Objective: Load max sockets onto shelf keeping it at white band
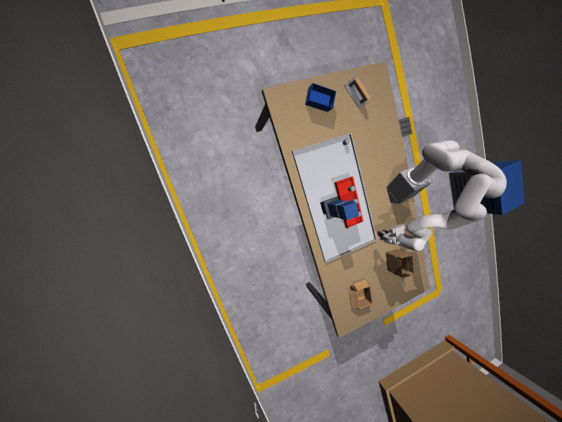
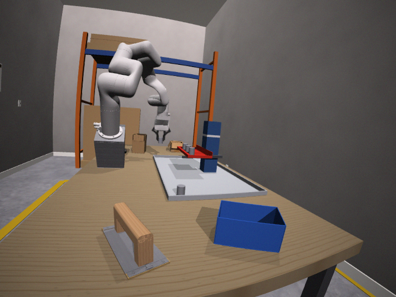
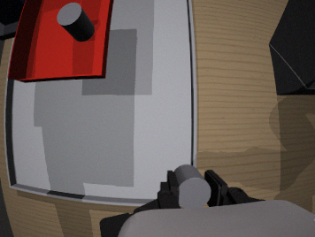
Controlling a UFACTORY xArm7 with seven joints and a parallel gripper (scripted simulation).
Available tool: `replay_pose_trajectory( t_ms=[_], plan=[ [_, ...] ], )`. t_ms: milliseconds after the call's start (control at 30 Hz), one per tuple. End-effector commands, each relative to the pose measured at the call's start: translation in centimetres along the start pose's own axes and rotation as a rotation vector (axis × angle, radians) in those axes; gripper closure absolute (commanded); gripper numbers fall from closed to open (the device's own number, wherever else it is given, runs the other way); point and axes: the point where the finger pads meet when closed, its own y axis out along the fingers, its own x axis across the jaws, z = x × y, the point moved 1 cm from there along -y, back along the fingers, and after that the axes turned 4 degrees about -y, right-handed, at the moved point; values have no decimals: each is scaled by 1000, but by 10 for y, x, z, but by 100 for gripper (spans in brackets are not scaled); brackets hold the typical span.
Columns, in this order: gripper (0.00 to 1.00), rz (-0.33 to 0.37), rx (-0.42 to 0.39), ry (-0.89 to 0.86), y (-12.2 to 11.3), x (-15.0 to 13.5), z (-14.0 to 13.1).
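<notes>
My gripper (image 3: 188,183) is shut on a grey socket (image 3: 189,186) and holds it in the air over the wooden table, just off the corner of the grey tray (image 3: 106,132). It also shows in the overhead view (image 1: 385,235) and the side view (image 2: 161,138). The red shelf (image 2: 195,152) hangs on the blue post (image 2: 211,145), below the white band (image 2: 211,136). Three sockets (image 2: 188,148) stand inside its rim; the wrist view shows two of them (image 3: 73,20). One more socket (image 2: 181,189) stands on the tray's far corner.
The robot's dark base block (image 2: 109,150) stands beside the tray. Two cardboard boxes (image 1: 400,262) (image 1: 360,294) sit close to my gripper. A blue bin (image 2: 249,230) and a wooden handle on a plate (image 2: 132,236) lie at the table's other end.
</notes>
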Motion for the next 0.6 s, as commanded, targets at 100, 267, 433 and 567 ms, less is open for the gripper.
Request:
replay_pose_trajectory(
  t_ms=[100,267,433,567],
  plan=[
    [100,3,-4,0,23,-11,-1],
    [100,3,-4,0,38,-16,-1],
    [100,3,-4,0,45,-19,-1],
    [100,3,-4,0,52,-21,-1]
  ],
)
